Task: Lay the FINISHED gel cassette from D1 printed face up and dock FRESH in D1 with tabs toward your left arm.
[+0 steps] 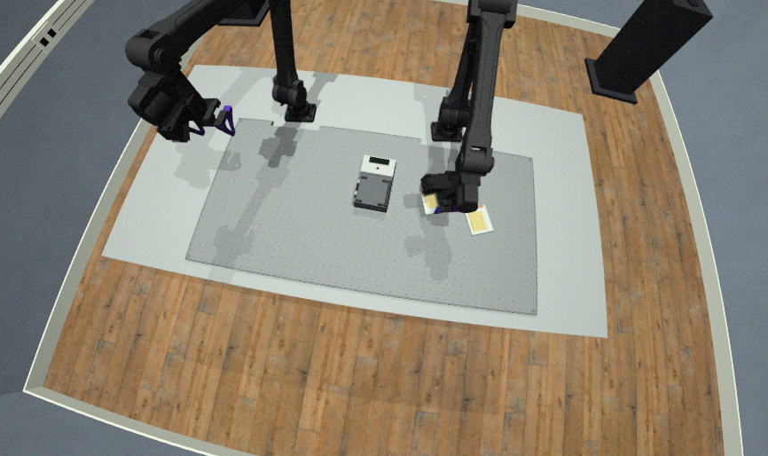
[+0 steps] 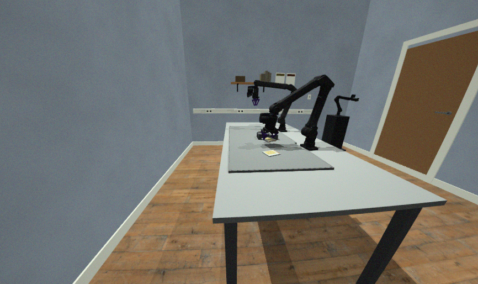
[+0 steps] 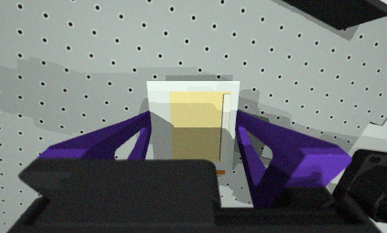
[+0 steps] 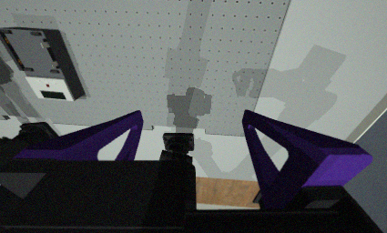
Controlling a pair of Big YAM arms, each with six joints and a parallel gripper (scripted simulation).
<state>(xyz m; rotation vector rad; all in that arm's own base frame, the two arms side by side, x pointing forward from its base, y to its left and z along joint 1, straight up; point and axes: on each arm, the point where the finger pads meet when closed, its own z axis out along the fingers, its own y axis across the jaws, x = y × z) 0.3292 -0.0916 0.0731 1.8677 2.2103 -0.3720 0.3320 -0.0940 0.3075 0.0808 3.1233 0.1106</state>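
Note:
The dock D1 (image 1: 372, 191) (image 4: 37, 54) stands upright on the deck, its bay empty and its hooks visible. The left gripper (image 3: 193, 114) is shut on the fresh cassette (image 3: 196, 109) (image 1: 430, 201) (image 2: 270, 139) by two opposite edges, above the deck, beside the dock. It is printed face up; the white comb (image 3: 226, 109) stands along one side, and a copper tab (image 3: 220, 172) shows at the near end. The finished cassette (image 1: 478, 221) (image 2: 271, 153) lies flat on the deck, yellow face up. The right gripper (image 4: 192, 114) (image 1: 216, 134) is open and empty, high over the table's far end.
The perforated deck (image 1: 319, 248) (image 2: 248, 163) lies on the pale table (image 1: 568, 226). The left arm hangs between the dock and the finished cassette in the top view. Both arm bases stand along the back edge. A black pedestal (image 1: 642, 51) stands off the table.

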